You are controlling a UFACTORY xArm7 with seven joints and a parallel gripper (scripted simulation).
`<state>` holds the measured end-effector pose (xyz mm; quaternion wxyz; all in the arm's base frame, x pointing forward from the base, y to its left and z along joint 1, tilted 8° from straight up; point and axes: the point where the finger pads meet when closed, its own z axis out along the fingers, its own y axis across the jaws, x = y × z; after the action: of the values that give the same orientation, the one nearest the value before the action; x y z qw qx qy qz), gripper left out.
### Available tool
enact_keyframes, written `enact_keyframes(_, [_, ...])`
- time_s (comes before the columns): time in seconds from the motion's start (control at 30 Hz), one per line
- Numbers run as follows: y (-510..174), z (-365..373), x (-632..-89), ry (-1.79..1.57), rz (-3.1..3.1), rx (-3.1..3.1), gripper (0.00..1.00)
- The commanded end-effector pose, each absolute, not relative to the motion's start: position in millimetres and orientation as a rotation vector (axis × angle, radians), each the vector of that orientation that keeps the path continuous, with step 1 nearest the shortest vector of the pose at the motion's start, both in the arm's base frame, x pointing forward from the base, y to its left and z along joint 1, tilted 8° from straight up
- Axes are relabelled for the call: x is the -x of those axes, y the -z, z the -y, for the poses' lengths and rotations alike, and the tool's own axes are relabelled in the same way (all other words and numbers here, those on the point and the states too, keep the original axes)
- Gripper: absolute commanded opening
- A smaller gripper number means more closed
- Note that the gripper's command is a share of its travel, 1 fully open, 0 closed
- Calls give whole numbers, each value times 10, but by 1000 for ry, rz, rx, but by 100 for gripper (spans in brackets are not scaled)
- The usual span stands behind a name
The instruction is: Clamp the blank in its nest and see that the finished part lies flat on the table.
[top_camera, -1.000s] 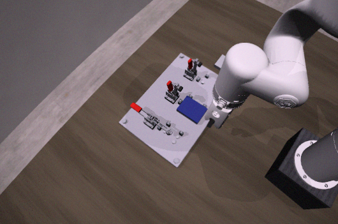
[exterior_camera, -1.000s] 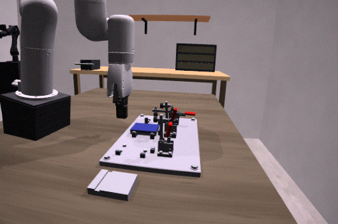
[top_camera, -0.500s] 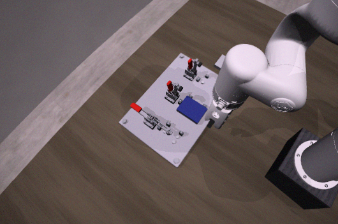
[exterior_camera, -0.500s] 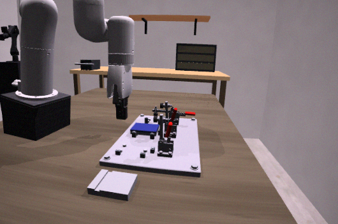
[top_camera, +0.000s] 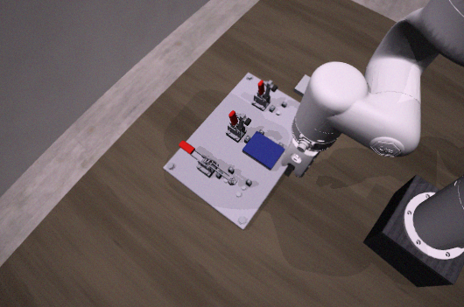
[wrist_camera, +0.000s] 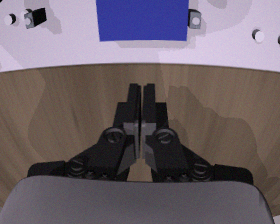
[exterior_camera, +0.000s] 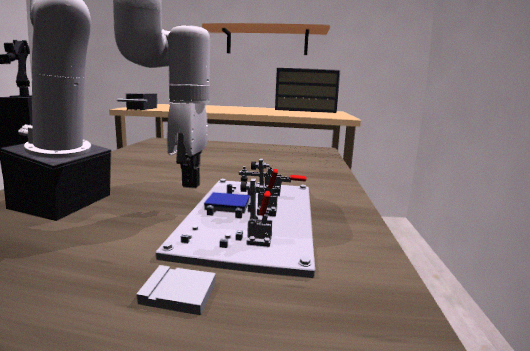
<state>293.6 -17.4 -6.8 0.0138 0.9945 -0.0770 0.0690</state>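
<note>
Zero readable labels show on the closed, empty gripper (top_camera: 290,170) (exterior_camera: 190,186) (wrist_camera: 142,101) or blue blank (top_camera: 263,150) (exterior_camera: 226,200) (wrist_camera: 143,20).

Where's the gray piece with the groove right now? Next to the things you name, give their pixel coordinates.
In the exterior view, the gray piece (top_camera: 302,85) (exterior_camera: 178,287) lies flat on the table (top_camera: 131,221) (exterior_camera: 350,313), just in front of the plate's (top_camera: 210,129) (exterior_camera: 290,238) near edge.

Blue blank (top_camera: 263,150) on pale plate (top_camera: 206,134), beside middle clamp (top_camera: 236,127).

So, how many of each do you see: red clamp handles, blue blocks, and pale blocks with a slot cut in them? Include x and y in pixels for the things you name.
Red clamp handles (top_camera: 186,147) (exterior_camera: 298,178): 3
Blue block (top_camera: 263,150) (exterior_camera: 227,200) (wrist_camera: 143,20): 1
Pale slotted block (top_camera: 302,85) (exterior_camera: 182,287): 1
Total: 5
</note>
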Motion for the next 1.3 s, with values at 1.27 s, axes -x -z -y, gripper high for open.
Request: enact_keyframes(1.27, [357, 186, -2998, -217, 240, -3099, 0])
